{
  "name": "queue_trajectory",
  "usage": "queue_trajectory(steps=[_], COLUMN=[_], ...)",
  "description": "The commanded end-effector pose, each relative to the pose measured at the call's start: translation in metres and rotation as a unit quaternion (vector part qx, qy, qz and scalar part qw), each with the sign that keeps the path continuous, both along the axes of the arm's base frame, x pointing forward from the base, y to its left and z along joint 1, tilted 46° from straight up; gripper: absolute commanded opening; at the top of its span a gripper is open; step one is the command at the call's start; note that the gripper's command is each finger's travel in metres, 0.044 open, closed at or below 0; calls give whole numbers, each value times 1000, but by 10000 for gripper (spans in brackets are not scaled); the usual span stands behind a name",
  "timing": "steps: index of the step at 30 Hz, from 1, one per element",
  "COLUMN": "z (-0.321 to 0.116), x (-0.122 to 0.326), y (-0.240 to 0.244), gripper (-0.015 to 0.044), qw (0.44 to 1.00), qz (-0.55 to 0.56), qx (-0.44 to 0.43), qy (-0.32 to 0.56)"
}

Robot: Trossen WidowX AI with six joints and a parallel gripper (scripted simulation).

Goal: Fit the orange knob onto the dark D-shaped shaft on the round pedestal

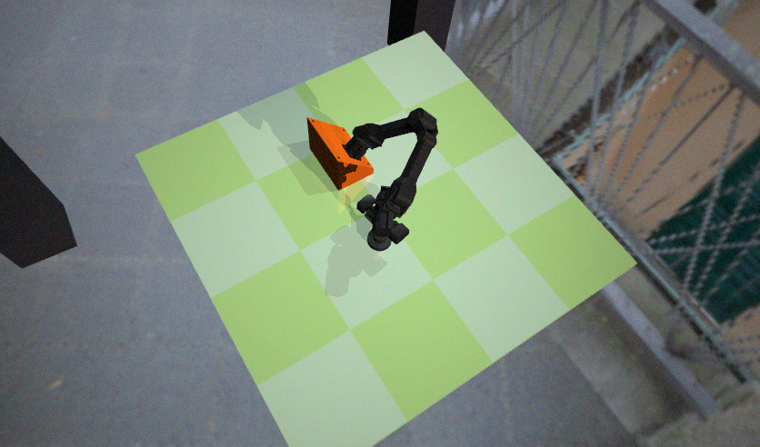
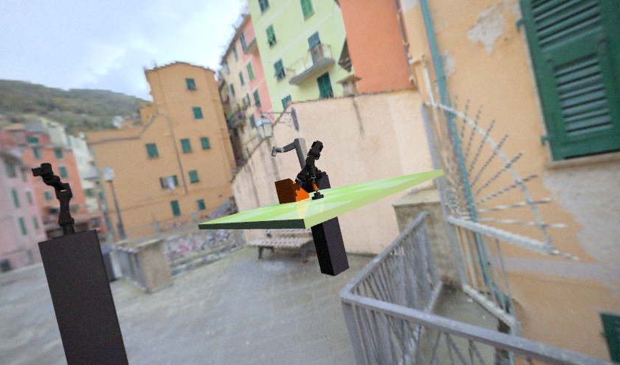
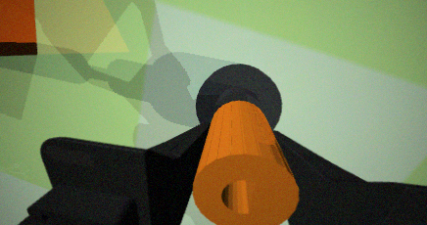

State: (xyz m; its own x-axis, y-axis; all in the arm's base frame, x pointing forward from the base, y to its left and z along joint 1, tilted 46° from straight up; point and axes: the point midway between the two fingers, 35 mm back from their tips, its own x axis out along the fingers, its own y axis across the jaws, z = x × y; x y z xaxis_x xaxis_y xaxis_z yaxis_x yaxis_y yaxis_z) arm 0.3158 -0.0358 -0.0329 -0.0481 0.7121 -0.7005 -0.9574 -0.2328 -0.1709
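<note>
The orange knob (image 3: pixel 241 141) (image 2: pixel 315 186) stands roughly upright between the fingers of my gripper (image 3: pixel 239 132) (image 2: pixel 314 184), which is shut on it. Its near end faces the wrist camera and shows a hole with a flat side toward the right. The dark round pedestal (image 3: pixel 210 89) (image 1: pixel 379 243) (image 2: pixel 318 196) is just beyond the knob's far end in the wrist view. In the exterior view the knob is above the pedestal, with a short dark part between them. The shaft is mostly hidden, and I cannot tell whether its tip is in the knob.
An orange wedge-shaped block (image 1: pixel 328 141) (image 2: pixel 299 193) (image 3: pixel 17 14) stands by the arm's base, back from the pedestal. A pale yellow see-through shape (image 1: pixel 349 196) (image 3: pixel 80 23) lies between block and pedestal. The green checkered table top (image 1: pixel 294 311) lies under all of them.
</note>
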Motion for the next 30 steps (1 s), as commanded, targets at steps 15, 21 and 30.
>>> queue_trajectory(steps=[15, 21, 30], z=[-4, -4, 0], x=[7, 7, 6], y=[0, 0, -3], gripper=[0, 0, 0], qw=[999, 999, 998], qz=[35, 35, 38], qx=[0, 0, 0], qy=[-42, -42, -46])
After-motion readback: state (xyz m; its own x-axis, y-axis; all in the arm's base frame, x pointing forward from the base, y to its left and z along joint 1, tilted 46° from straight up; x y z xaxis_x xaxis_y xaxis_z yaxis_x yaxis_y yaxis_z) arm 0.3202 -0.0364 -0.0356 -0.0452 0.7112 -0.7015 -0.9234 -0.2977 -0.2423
